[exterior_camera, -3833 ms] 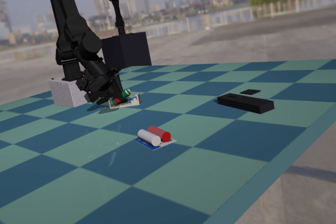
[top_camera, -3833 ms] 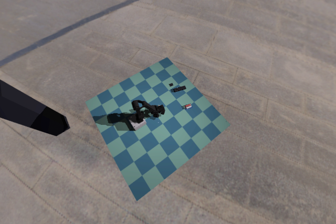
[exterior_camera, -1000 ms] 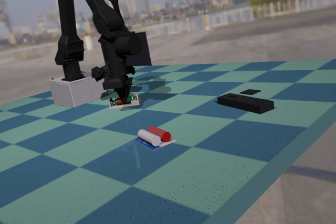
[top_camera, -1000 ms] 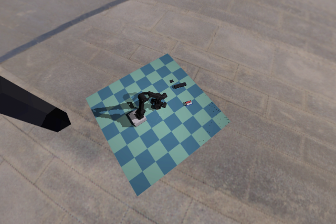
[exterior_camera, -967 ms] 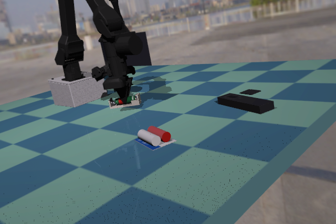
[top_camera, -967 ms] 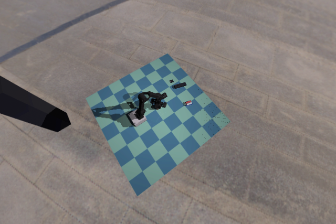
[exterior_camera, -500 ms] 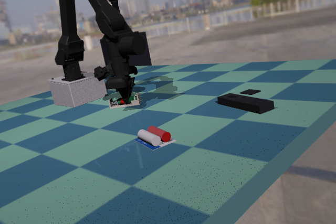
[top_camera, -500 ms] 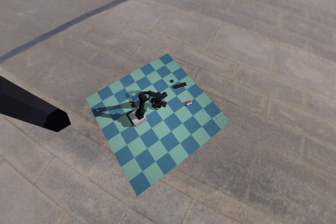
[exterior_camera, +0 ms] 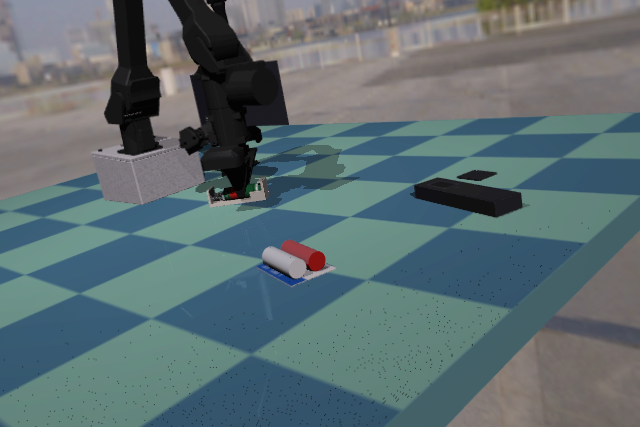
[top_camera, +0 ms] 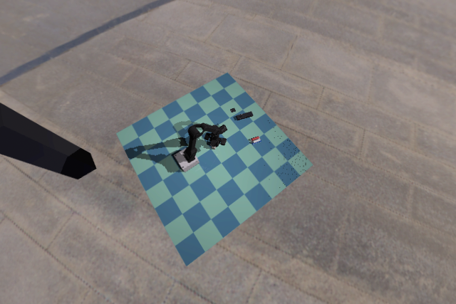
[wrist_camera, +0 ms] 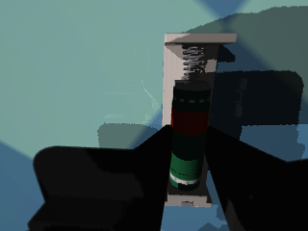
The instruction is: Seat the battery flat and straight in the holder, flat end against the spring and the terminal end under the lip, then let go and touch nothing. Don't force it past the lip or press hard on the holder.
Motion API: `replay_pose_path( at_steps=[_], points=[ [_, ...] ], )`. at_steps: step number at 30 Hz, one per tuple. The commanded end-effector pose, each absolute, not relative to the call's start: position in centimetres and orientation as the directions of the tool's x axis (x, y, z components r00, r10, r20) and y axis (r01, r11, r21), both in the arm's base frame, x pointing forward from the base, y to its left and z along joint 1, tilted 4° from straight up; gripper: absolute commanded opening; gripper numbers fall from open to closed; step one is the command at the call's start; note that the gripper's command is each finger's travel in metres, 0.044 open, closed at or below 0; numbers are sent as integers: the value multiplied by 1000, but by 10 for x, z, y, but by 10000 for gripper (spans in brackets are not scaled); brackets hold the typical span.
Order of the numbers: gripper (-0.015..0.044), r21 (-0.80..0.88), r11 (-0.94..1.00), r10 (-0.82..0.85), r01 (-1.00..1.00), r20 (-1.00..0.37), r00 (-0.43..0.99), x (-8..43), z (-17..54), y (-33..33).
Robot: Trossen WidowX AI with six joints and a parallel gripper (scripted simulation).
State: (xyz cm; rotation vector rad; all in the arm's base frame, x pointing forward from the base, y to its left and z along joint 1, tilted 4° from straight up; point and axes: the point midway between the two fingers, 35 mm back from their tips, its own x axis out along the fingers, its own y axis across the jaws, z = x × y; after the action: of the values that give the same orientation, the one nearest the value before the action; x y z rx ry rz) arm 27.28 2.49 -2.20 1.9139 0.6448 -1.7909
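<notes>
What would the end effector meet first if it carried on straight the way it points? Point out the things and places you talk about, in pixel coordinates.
Probably the battery (exterior_camera: pixel 233 196) (wrist_camera: pixel 187 144), between the end effector's (exterior_camera: pixel 240 196) (wrist_camera: pixel 189 129) fingers, then the holder floor beneath; fingertip depth is unclear.

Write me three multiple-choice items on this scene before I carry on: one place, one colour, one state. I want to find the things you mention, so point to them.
1. Where is the battery (exterior_camera: pixel 233 195) (wrist_camera: pixel 190 144)?
A) On the black box
B) Between the end effector's (top_camera: pixel 214 145) (exterior_camera: pixel 240 193) (wrist_camera: pixel 189 130) fingers
C) Beside the white cylinder

2. What colour is the cylinder beside the white one (top_camera: pixel 256 141) (exterior_camera: pixel 283 262)?
A) Red
B) Yellow
C) Green

3. How do both cylinders sit?
A) Upright
B) Stacked
C) Lying side by side

Key:
1 B: the wrist view shows a finger on each side.
2 A: the exterior view shows its red side and end.
3 C: their long sides face down in the exterior view.
</notes>
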Motion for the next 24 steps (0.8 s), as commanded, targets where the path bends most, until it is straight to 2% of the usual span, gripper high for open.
replay_pose_path(
  at_steps=[1,23,24],
  points=[
    [172,2,-798,39,603,-998,54,274,-22,25],
    [172,2,-795,38,606,-998,53,271,-7,25],
    [198,-4,-795,38,606,-998,44,269,-9,25]
  ],
)
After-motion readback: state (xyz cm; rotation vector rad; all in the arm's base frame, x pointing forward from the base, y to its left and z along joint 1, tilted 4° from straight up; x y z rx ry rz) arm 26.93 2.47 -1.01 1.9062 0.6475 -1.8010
